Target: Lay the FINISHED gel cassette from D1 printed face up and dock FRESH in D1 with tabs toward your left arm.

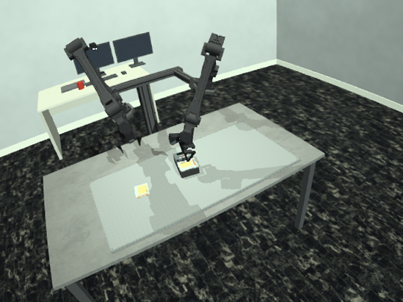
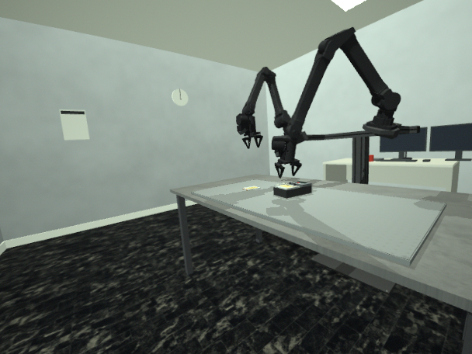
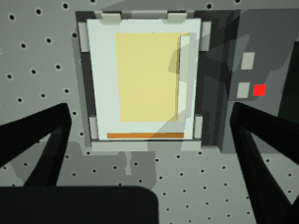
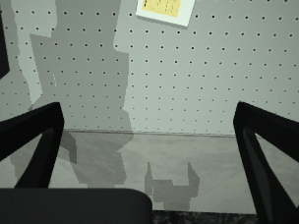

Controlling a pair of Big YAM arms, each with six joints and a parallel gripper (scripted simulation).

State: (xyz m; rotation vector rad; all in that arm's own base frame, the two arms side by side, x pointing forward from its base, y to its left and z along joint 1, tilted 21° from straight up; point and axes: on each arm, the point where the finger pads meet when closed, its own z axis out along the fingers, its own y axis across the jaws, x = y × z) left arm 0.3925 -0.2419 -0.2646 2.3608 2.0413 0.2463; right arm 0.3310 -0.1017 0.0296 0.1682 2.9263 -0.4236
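Observation:
The dock D1 (image 1: 189, 172) (image 2: 298, 190) stands upright on the deck. A white cassette with a plain yellow face, FRESH (image 1: 187, 165) (image 2: 286, 186) (image 3: 148, 64), lies in its bay. Its white comb (image 3: 183, 79) runs along one side. Its copper strip is at the edge opposite the two hooks; whether it is fully flat I cannot tell. My left gripper (image 1: 189, 158) (image 2: 287, 175) (image 3: 150, 112) is open and empty above the dock. FINISHED (image 1: 142, 189) (image 2: 251, 188) (image 4: 162, 7) lies flat on the deck, marked yellow face up. My right gripper (image 1: 131, 148) (image 2: 253, 147) (image 4: 149, 111) is open and empty, high near the table's back edge.
The perforated deck (image 1: 235, 150) (image 2: 349, 217) covers most of the table (image 1: 71, 222). Both arms hang from a gantry (image 1: 147, 105) behind the table. A desk (image 1: 47, 100) with two monitors and a red mug (image 1: 80, 84) stands further back.

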